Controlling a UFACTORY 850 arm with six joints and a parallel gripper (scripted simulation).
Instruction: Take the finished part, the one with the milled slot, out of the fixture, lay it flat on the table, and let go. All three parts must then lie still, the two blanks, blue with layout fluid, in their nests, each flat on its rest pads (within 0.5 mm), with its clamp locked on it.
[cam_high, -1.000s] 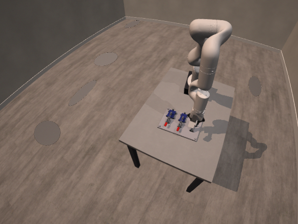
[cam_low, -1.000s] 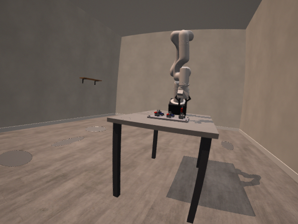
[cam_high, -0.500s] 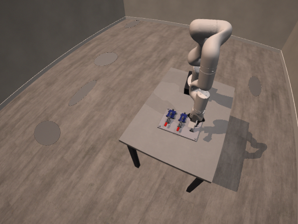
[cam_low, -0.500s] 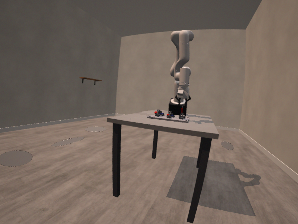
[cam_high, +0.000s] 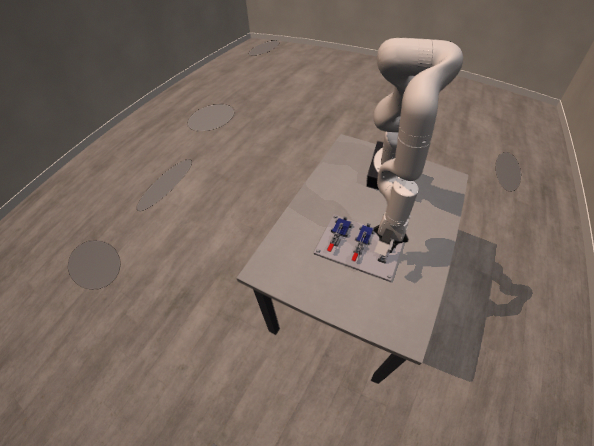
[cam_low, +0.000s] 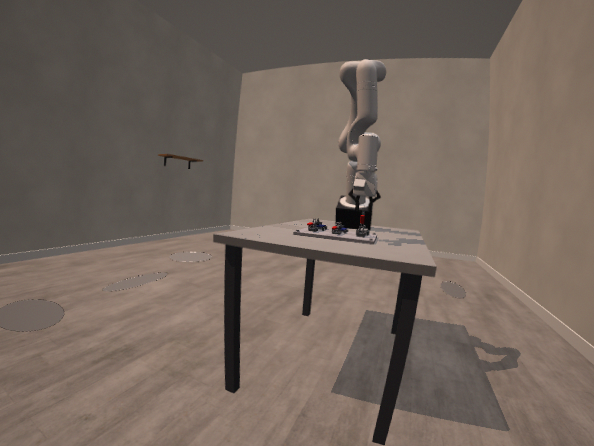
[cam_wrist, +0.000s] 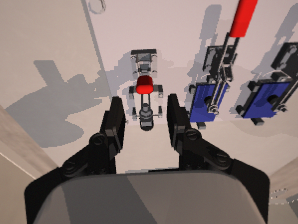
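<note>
a smooth off-white arm (cam_high: 419, 120) of rounded tubular links, a faint seam ring round one link, on a black base block (cam_low: 342, 216). black fingers, screw heads at the knuckles, grey wrist housing.

I read the fixture plate (cam_high: 345, 260) as pale matt metal and the gripper (cam_wrist: 145, 125) as matt black plastic. The clamp handle (cam_wrist: 243, 17) looks smooth red plastic; the table (cam_high: 340, 305) is matt grey and the floor (cam_high: 150, 325) wood-grained.
</note>
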